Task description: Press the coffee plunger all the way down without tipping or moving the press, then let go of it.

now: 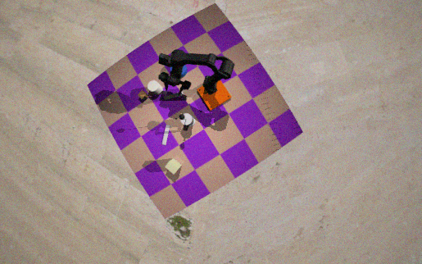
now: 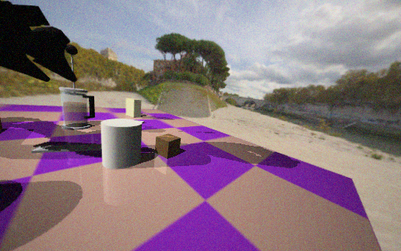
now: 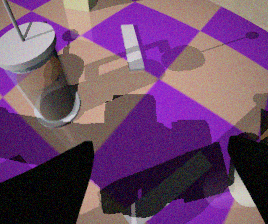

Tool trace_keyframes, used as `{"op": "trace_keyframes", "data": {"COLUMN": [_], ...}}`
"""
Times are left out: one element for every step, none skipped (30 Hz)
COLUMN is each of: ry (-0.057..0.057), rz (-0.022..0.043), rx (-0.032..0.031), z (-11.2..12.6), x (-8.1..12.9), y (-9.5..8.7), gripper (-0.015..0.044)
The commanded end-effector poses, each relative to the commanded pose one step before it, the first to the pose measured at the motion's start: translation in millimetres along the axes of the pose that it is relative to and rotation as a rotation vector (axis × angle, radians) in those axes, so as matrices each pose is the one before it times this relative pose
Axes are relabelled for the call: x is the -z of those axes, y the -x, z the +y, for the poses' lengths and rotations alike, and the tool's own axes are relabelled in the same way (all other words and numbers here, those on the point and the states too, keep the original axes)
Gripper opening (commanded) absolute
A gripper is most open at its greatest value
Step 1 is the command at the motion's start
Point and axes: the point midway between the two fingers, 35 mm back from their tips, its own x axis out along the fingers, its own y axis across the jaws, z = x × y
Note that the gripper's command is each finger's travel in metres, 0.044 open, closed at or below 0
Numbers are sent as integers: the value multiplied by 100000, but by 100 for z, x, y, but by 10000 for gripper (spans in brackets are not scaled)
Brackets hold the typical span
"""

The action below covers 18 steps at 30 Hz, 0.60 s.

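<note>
Above the checkered purple-and-tan tabletop, the spread tool should press the black round knob vertically; the clear cylindrical press may slide easily.

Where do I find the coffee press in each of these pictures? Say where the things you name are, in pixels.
Top: near the middle, just below the gripper [image 1: 175,91] [image 3: 161,145].
Exterior: left side, behind the white cylinder [image 2: 121,144] [image 1: 154,87], its plunger raised.
Wrist: upper left, the coffee press [image 1: 187,120] [image 2: 75,107] [image 3: 45,75] cut off at the top.
Shared landmark: the purple-and-tan checkered mat [image 1: 244,157] [image 2: 205,171] [image 3: 185,107].
</note>
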Motion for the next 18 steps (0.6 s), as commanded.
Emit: {"op": "trace_keyframes", "data": {"ry": [23, 45, 168, 26, 37, -63, -72, -92, -110, -33, -75, -103, -165, -225, -404, -751, -705, -618], "rz": [176, 350, 550, 742, 1072, 1225, 1302, 1330, 1220, 1149, 1136, 837, 589, 335, 352, -311, 51, -540], "rx": [-33, -61, 15, -62, -39, 4, 97, 238, 368, 486, 717, 974, 1092, 1146, 1320, 1244, 1273, 1501], "z": [12, 24, 17, 41, 62, 82, 104, 122, 131, 190, 234, 202, 219, 229, 190, 327, 304, 303], "x": [-56, -113, -170, -200, -301, -425, -492, -551, -564, -643, -749, -799, -802, -777, -754, -802, -694, -792], "y": [-14, -27, -32, -44, -59, -58, -52, -37, -15, 23, 60, 79, 114, 143, 124, 267, 218, 270], "gripper": [426, 440, 440, 440, 440, 440, 440, 440, 440, 440, 440, 440, 440, 440, 440, 440, 440, 440]}}
